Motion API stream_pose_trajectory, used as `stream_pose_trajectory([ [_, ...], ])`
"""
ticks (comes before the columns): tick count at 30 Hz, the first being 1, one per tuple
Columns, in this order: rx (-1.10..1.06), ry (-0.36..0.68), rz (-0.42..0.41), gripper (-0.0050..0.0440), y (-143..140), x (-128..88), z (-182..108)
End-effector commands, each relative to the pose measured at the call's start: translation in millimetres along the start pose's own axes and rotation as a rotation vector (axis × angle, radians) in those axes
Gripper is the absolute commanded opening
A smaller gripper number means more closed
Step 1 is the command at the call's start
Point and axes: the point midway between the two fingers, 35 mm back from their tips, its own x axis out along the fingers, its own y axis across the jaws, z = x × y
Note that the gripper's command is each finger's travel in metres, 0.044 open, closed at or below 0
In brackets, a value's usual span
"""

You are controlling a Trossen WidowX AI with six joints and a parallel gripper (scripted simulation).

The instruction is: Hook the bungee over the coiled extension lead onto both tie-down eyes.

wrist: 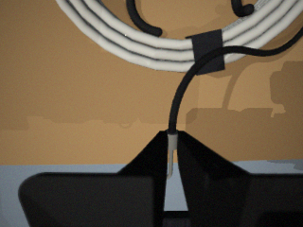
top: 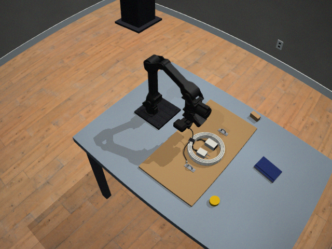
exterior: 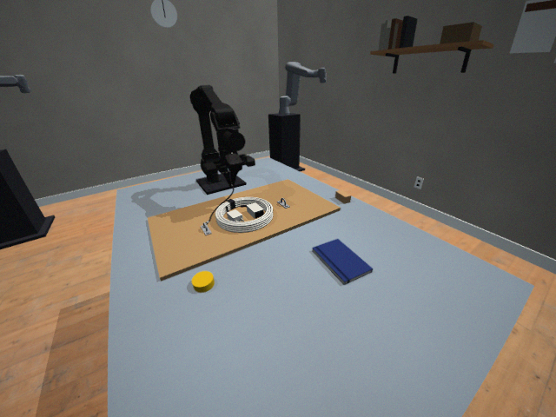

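Observation:
A white coiled extension lead (top: 222, 151) (exterior: 266, 216) (wrist: 142, 47) lies flat on the brown board (top: 174, 182) (exterior: 188, 251) (wrist: 71, 95), with two white plugs inside the ring. One tie-down eye (top: 190, 167) (exterior: 205, 229) sits at the near side of the coil and the other eye (top: 223, 131) (exterior: 283, 202) at the far side. The black bungee (top: 184, 152) (exterior: 218, 207) (wrist: 177, 104) runs from the near eye past a black strap (wrist: 205, 44) on the coil up to my gripper (top: 187, 125) (exterior: 231, 174) (wrist: 171, 138). The gripper is shut on the bungee's metal hook end, just above the board's edge beside the coil.
A yellow disc (top: 214, 200) (exterior: 202, 281) lies off the board's near corner. A blue book (top: 267, 169) (exterior: 341, 260) lies on the grey table to the right. A small wooden block (top: 254, 115) (exterior: 342, 196) sits past the board's far end. The arm's base (top: 156, 112) stands behind the board.

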Motion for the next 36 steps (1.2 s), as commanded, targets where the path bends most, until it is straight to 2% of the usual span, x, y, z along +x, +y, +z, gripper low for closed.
stream_pose_trajectory([
  [1, 0.028, -0.017, -0.005, -0.005, 2, -6, 7],
  [36, 0.273, -0.03, -0.002, -0.005, 21, -10, 34],
])
